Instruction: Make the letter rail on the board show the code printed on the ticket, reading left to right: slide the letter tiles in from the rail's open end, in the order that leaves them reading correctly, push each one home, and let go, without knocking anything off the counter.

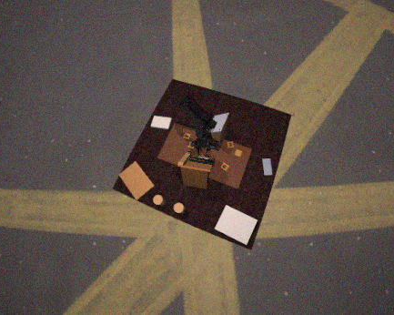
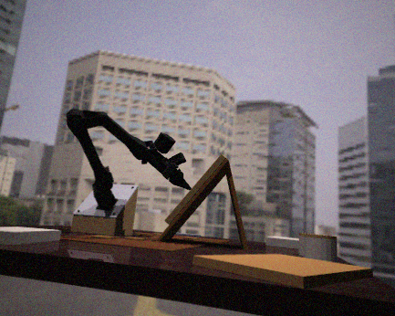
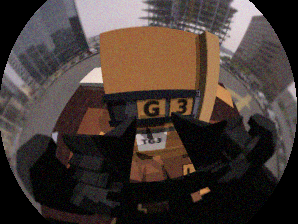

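The slanted orange board (image 1: 196,177) (image 2: 202,192) (image 3: 149,56) stands mid-counter on a brown mat (image 1: 169,150). Its dark letter rail (image 3: 123,99) carries a tile "G" (image 3: 152,107) and, to its right, a tile "3" (image 3: 184,107). My gripper (image 1: 201,152) (image 2: 187,186) (image 3: 153,116) is at the board's face right by the rail, its fingers apart on either side of the tiles; I see nothing gripped. A white printed ticket (image 3: 152,139) lies below the rail, its print too blurred to read. Loose letter tiles (image 1: 186,136) (image 1: 230,145) (image 1: 224,167) lie on the mat.
On the dark counter (image 1: 260,127) lie a white slab (image 1: 161,122) (image 2: 19,234), an orange slab (image 1: 136,179) (image 2: 279,267), two orange discs (image 1: 157,199) (image 1: 178,208), a large white slab (image 1: 236,224) and a small grey block (image 1: 267,167). The arm's base (image 1: 220,122) (image 2: 106,215) stands behind the board.
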`<state>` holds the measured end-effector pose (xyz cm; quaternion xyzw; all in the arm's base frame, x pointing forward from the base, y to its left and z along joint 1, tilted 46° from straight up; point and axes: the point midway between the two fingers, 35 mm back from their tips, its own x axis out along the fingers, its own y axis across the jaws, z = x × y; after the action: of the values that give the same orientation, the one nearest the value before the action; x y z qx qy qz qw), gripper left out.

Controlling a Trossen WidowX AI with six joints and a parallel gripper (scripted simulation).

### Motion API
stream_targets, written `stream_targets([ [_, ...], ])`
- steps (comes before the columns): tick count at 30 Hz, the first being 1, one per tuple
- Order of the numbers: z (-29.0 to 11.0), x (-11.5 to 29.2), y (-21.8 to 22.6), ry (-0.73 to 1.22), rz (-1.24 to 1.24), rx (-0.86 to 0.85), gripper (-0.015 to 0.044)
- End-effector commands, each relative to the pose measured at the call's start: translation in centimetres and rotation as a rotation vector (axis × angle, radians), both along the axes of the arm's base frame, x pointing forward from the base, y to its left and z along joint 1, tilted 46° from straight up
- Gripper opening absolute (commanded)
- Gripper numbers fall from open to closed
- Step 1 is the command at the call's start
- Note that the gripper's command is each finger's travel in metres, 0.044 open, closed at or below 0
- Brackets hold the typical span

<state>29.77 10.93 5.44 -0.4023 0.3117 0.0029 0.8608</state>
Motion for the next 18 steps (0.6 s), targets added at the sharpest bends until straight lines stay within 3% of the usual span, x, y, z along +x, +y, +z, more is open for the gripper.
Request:
stream_targets([
  [1, -0.02, 0.01, 0.00, 0.000, 0.000, 0.000, 0.0164],
  [7, -0.02, 0.01, 0.00, 0.000, 0.000, 0.000, 0.0006],
  [18, -0.02, 0.01, 0.00, 0.000, 0.000, 0.000, 0.0000],
])
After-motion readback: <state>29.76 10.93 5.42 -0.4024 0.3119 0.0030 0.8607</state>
